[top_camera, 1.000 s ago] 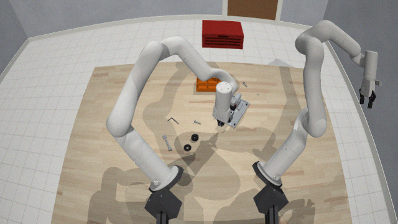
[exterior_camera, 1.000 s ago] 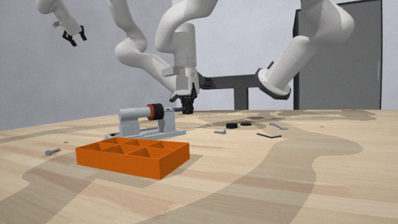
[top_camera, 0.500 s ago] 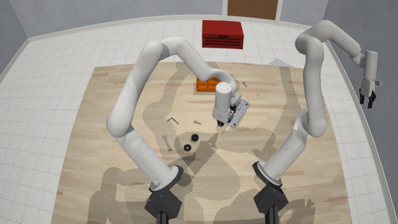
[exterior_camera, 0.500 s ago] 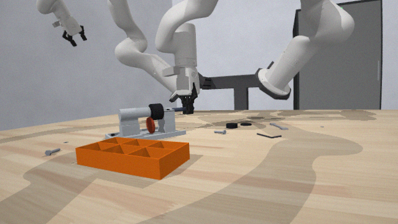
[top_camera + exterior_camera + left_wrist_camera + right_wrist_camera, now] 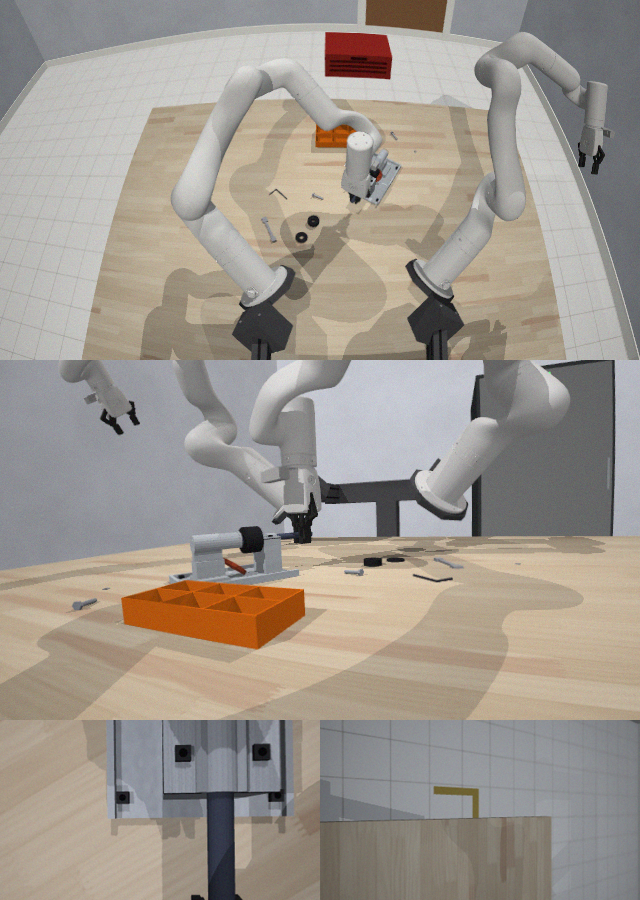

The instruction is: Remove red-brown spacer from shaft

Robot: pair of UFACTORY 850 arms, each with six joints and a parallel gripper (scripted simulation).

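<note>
The red-brown spacer is off the shaft. It lies tilted low between the blocks, over the base plate. Black spacers remain up at shaft height, between the big housing block and the smaller block; how many is unclear. The dark blue shaft sticks out of the smaller block's outer side; its inner end is hidden. My left gripper is shut on the shaft's outer end. My right gripper is open and empty, far from the fixture.
An orange divided bin stands close to the fixture. Two black rings, bolts, a hex key and a wrench-like part lie on the table.
</note>
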